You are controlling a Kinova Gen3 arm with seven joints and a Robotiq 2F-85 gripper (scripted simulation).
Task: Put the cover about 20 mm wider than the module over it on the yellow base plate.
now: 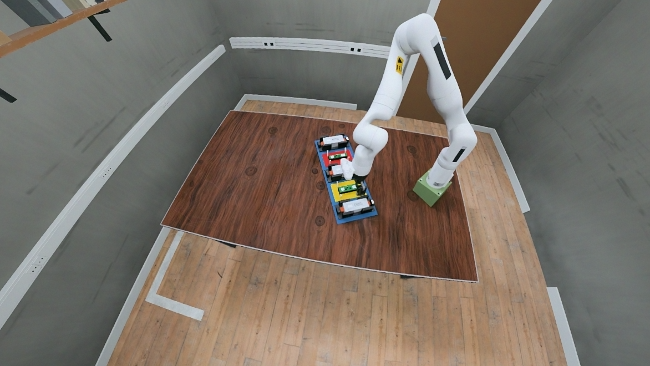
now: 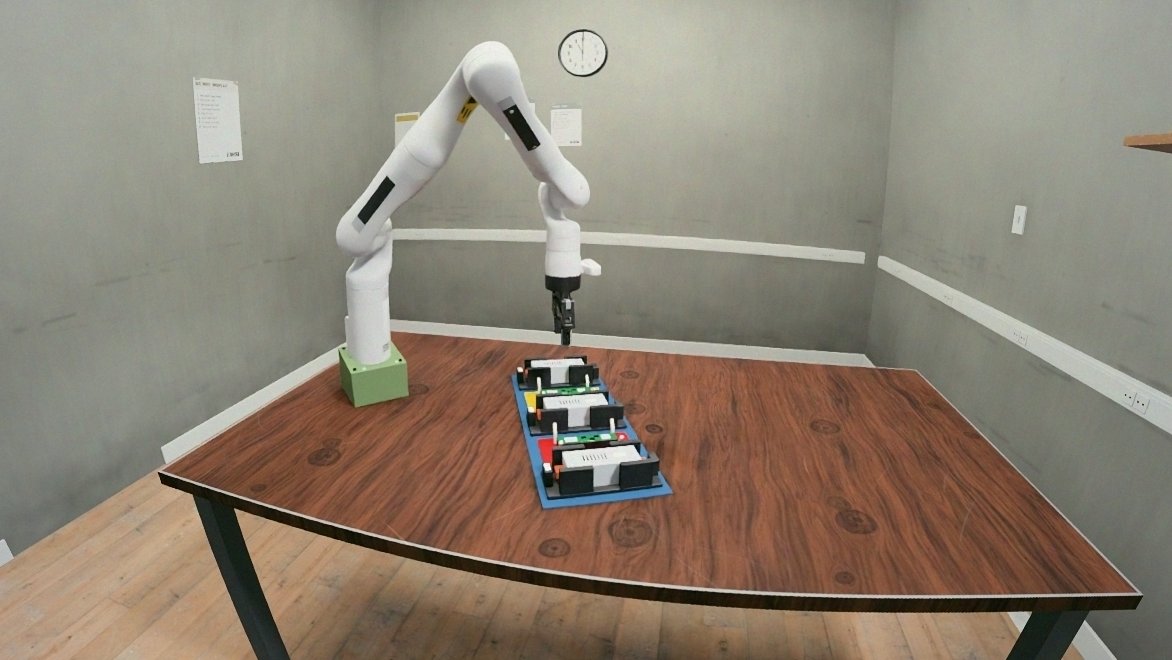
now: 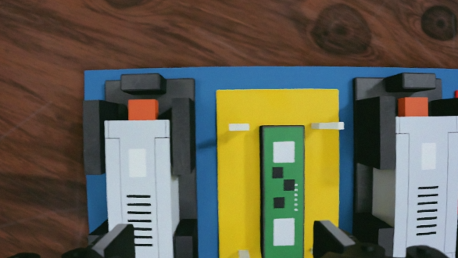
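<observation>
My gripper [image 1: 361, 188] [image 2: 565, 337] [image 3: 223, 242] is open and empty, high above the row. In the wrist view its fingers span from the left-hand cover to the module. The yellow plate [image 3: 238, 176] [image 1: 336, 194] bears the narrow green module [image 3: 269, 188] [image 1: 347, 188], uncovered, with white posts around it. Three pale grey covers sit in black holders: one [image 3: 141, 145] [image 1: 355, 206] [image 2: 556, 368] at the board's end, a middle one [image 3: 427, 156] [image 1: 336, 169] [image 2: 578, 401] and one [image 1: 334, 140] [image 2: 602, 460] beyond the red plate. Their width differences are hard to judge.
A blue board [image 3: 207, 176] [image 1: 357, 218] carries the whole row on the wooden table [image 1: 273, 191]. A red plate [image 1: 325, 159] with another green module lies between two holders. White posts [image 3: 238, 127] and black holder walls [image 3: 183, 137] stand up. The arm's green base [image 1: 430, 191] [image 2: 377, 385] stands aside.
</observation>
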